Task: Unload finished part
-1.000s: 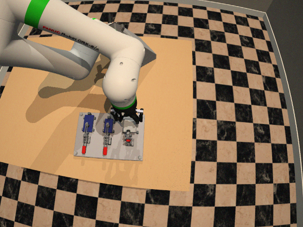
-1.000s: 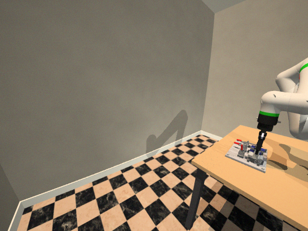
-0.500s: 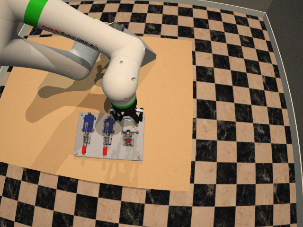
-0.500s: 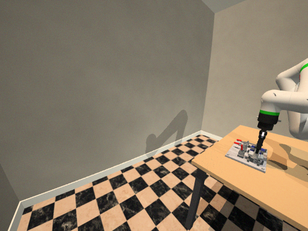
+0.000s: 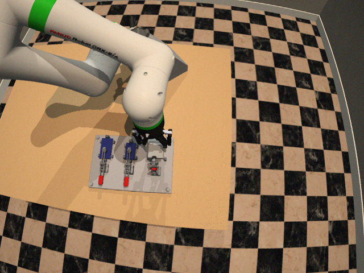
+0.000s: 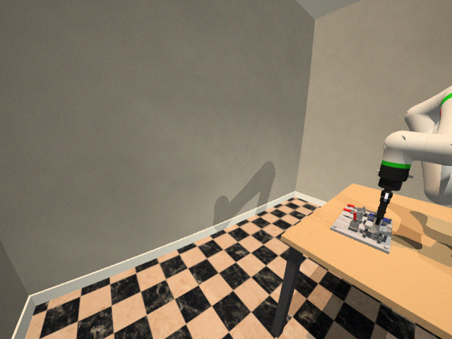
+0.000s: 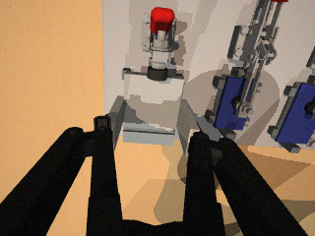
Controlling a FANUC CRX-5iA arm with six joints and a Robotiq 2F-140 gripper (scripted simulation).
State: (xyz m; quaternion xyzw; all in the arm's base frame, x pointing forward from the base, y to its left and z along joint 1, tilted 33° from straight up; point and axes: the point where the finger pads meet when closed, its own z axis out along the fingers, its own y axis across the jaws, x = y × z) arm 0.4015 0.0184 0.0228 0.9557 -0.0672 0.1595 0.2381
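The grey fixture plate (image 5: 132,163) lies on the wooden table and holds three nests. Two blue blanks (image 5: 106,148) (image 5: 130,150) sit in the left and middle nests, each under a toggle clamp with its red handle (image 5: 100,180) (image 5: 126,181) laid down. The finished grey part (image 7: 150,105) is at the right nest, at the plate's far edge. My gripper (image 7: 151,109) is shut on its two sides; it also shows in the top view (image 5: 152,141). The right nest's clamp (image 7: 162,22) stands with its red handle upright, its pad near the part's far end.
The middle blue blank (image 7: 233,103) and its clamp lie close to the right of my right finger. The fixture also shows in the exterior view (image 6: 361,227), near the table's edge. My arm's big elbow (image 5: 147,88) hangs over the table behind the fixture.
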